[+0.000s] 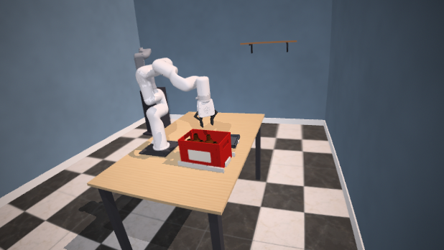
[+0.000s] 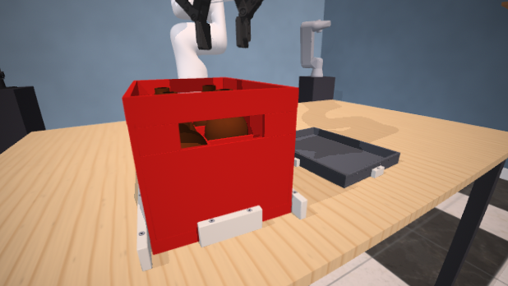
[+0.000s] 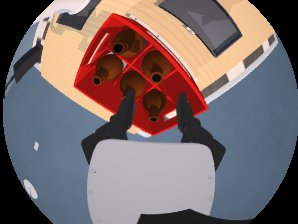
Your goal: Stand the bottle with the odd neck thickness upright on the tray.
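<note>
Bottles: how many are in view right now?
5 brown bottles, all in the red crate: in the wrist view, two at left, one centre, one right, one lower right. The centre one is partly hidden.
</note>
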Robot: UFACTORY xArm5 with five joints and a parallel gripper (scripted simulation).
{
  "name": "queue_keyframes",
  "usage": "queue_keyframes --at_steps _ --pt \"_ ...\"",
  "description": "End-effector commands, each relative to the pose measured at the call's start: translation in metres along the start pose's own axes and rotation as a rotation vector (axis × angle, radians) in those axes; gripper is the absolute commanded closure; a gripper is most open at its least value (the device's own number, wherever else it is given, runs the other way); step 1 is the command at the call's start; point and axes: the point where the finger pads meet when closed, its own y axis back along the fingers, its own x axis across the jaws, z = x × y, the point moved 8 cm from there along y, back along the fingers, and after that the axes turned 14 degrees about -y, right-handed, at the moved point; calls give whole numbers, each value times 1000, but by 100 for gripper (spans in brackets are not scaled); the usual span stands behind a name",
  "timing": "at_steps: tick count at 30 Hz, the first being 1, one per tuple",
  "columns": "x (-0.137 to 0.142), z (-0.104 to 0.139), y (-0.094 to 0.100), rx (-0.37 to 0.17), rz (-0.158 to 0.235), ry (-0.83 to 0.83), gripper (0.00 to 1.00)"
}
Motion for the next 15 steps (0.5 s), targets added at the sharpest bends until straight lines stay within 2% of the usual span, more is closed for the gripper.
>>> queue_keyframes --at_steps 1,15 --pt "0 0 1 -2 3 0 35" --pt "1 0 -6 -2 3 0 35"
